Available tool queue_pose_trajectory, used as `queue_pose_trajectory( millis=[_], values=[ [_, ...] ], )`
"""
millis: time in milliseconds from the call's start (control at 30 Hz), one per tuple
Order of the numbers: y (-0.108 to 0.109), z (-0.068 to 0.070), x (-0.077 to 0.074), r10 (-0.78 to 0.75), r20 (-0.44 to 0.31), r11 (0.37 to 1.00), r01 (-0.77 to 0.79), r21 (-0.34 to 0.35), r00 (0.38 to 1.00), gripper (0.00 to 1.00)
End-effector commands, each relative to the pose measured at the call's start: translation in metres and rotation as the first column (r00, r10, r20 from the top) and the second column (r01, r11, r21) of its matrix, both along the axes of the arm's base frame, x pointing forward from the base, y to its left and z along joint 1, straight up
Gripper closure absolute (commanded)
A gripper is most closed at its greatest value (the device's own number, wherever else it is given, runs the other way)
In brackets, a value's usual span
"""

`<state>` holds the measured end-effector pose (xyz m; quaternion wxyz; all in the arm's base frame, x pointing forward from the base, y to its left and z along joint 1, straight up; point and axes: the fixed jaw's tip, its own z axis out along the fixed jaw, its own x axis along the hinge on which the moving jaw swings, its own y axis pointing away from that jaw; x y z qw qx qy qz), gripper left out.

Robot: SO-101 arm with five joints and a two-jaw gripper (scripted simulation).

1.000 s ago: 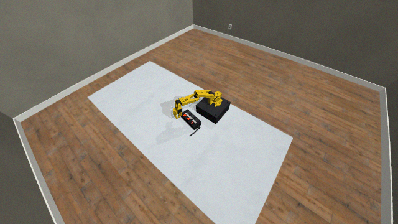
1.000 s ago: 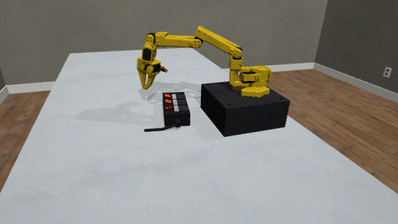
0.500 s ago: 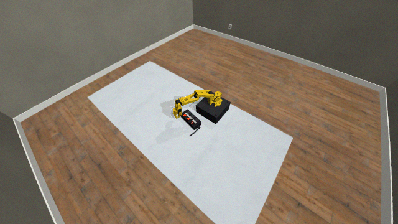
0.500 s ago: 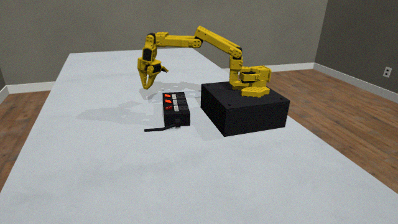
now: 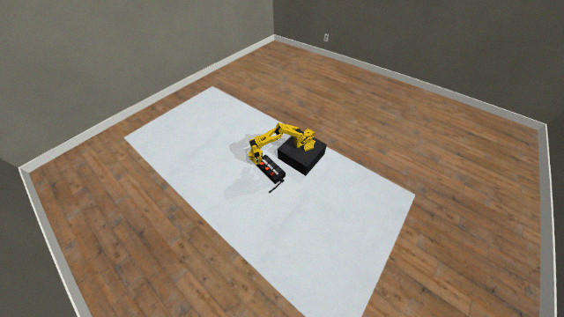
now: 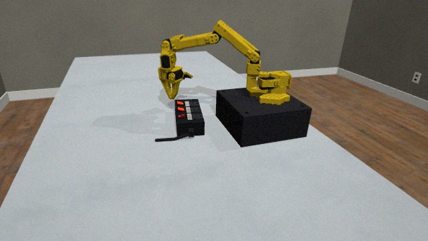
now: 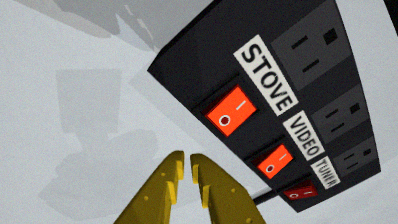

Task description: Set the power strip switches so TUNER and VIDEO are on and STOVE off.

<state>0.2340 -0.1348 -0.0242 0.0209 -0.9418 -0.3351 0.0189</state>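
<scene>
The black power strip [image 6: 189,116] lies face up on the white mat, labels and sockets showing. In the wrist view the STOVE switch [image 7: 230,111] and the VIDEO switch [image 7: 275,161] glow bright orange-red. The TUNER switch [image 7: 300,191] is a darker red. My gripper [image 6: 172,97] is shut and empty, pointing down. It hovers just above the mat by the strip's far end, near the STOVE switch. Its fingertips are apart from the strip. The strip also shows in the top view [image 5: 273,168].
The arm stands on a black block [image 6: 262,115] just right of the strip. The strip's short black cord [image 6: 170,138] trails off its near end to the left. The white mat [image 6: 134,167] lies on a wooden floor.
</scene>
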Motion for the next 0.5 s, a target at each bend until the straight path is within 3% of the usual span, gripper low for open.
queue_pose_trajectory(
  millis=[0,467],
  values=[
    [0.0004,0.0009,-0.0108,-0.012,0.058,0.999,0.014,-0.032,0.998,1.0],
    [0.0014,0.0005,-0.0137,-0.015,0.054,0.999,0.016,-0.029,0.998,1.0]
  ],
)
